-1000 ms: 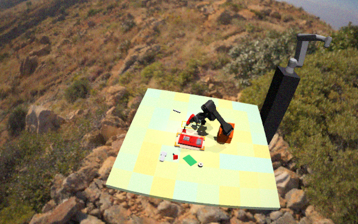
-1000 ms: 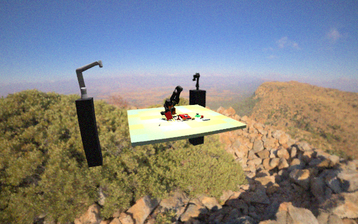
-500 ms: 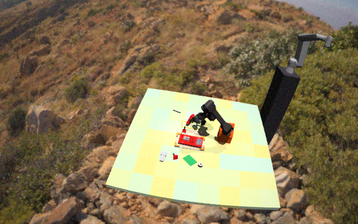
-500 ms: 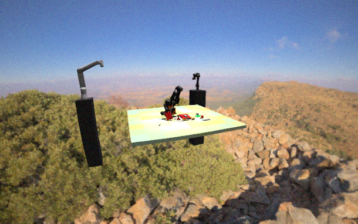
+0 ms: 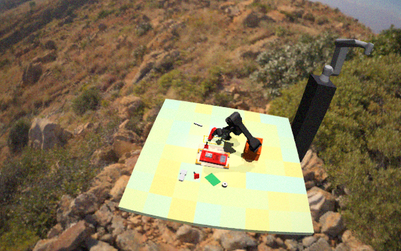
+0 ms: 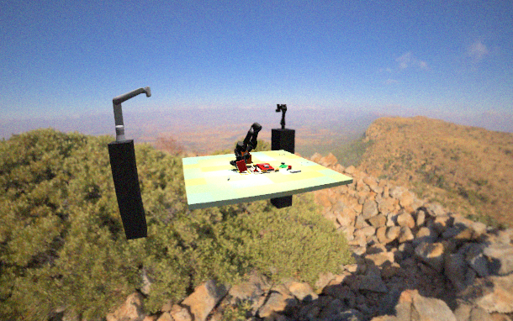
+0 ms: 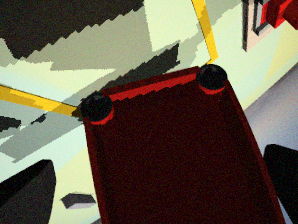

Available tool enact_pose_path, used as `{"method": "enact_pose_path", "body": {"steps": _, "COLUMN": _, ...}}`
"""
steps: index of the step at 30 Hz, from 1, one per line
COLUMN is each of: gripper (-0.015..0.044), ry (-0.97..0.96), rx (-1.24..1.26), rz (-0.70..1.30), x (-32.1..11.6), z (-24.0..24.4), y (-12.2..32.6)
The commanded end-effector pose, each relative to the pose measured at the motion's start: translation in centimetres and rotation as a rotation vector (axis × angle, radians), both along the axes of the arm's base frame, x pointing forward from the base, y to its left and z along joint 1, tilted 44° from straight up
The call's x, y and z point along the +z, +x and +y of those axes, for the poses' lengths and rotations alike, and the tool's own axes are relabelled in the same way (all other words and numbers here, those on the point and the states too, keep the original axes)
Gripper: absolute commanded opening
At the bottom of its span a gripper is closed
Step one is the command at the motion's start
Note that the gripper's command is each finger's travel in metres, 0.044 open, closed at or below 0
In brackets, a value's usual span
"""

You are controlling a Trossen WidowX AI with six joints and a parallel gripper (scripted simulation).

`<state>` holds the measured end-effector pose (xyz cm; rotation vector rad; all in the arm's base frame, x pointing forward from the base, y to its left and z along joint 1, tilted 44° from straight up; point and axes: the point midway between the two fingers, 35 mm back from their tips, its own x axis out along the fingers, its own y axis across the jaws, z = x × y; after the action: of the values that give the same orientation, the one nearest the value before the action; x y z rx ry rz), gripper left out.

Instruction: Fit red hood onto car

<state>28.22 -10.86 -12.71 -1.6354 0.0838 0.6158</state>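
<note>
The red hood (image 5: 212,133) hangs tilted, steeply on edge, over the table behind the car. It also shows in the exterior view (image 6: 241,165). My gripper (image 5: 217,133) is right at the hood with its fingers open, one on each side of it. In the wrist view the hood's dark red shell (image 7: 180,169) fills the frame between the dark fingers of the gripper (image 7: 154,192), and its corner holes (image 7: 96,106) are visible. The red car chassis in its jig (image 5: 213,158) sits in front of the hood, apart from it. I cannot tell whether the hood touches the table.
A yellow outlined rectangle (image 5: 210,139) is marked under the hood. A white piece (image 5: 183,175), a small red block (image 5: 196,175), a green square (image 5: 212,179) and a white wheel (image 5: 224,184) lie in front of the jig. A black bar (image 5: 198,124) lies behind. The arm's orange base (image 5: 253,149) stands to the right.
</note>
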Motion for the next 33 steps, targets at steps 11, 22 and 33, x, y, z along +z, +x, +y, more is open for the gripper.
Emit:
{"method": "enact_pose_path", "body": {"steps": 11, "gripper": 0.044, "ry": 0.776, "rx": -0.417, "rz": 0.289, "x": 0.6, "z": -1.9, "y": -1.1}}
{"method": "enact_pose_path", "body": {"steps": 22, "gripper": 0.044, "ry": 1.455, "rx": -0.788, "rz": 0.533, "x": 1.1, "z": -3.0, "y": -2.3}}
{"method": "enact_pose_path", "body": {"steps": 33, "gripper": 0.044, "ry": 2.141, "rx": -1.163, "rz": 0.762, "x": 1.9, "z": -3.9, "y": -3.6}}
